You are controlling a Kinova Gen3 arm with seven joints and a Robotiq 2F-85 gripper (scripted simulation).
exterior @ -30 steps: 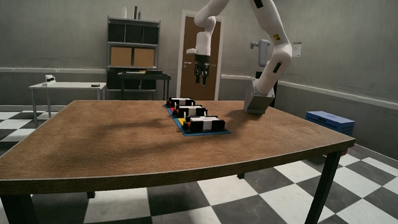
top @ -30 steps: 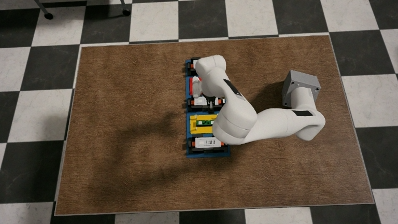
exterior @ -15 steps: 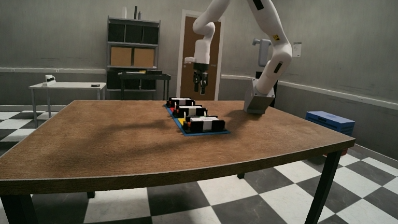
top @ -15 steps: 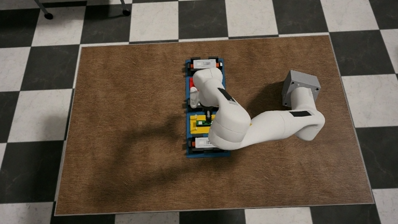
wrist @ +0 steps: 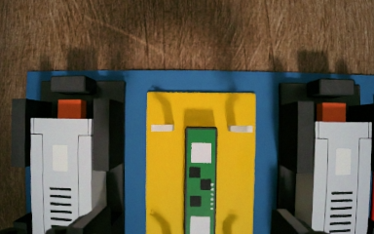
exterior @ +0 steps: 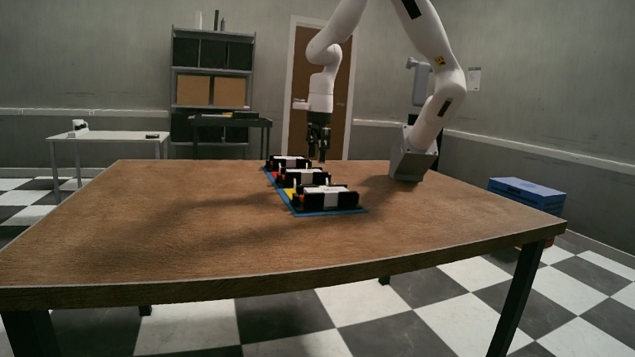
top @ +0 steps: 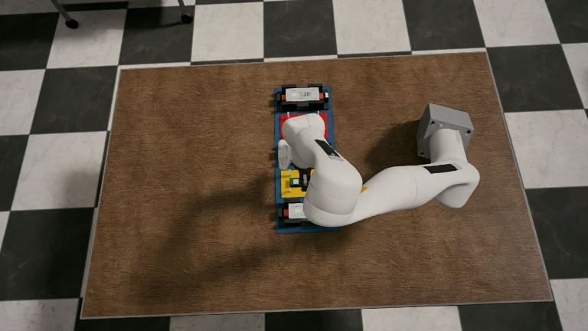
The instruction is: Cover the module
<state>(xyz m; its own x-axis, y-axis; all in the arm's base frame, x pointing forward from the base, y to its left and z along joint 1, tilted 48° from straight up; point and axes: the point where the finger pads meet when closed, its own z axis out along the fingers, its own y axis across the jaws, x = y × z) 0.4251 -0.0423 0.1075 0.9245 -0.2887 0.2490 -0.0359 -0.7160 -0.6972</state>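
Observation:
The yellow base plate (top: 285, 191) (wrist: 166, 195) holds a narrow green module (top: 295, 181) (wrist: 206, 168). One pale grey cover (top: 295, 211) (exterior: 327, 189) (wrist: 60, 180) sits in the black holder left of the plate in the wrist view. The middle cover (exterior: 306, 171) (wrist: 342, 182) sits in the holder on its right; the arm hides it in the top view. The third cover (top: 302, 93) (exterior: 288, 159) sits in the far holder. My gripper (exterior: 316, 156) (wrist: 190, 221) is open and empty, above the yellow plate and higher than the covers.
All holders stand on a blue board (top: 303, 230) (wrist: 133, 195). A red plate (top: 283, 117) lies between the middle and far holders, mostly under the arm; its module is hidden. White upright pins (wrist: 162, 128) (wrist: 241, 129) stand on the yellow plate beside the module.

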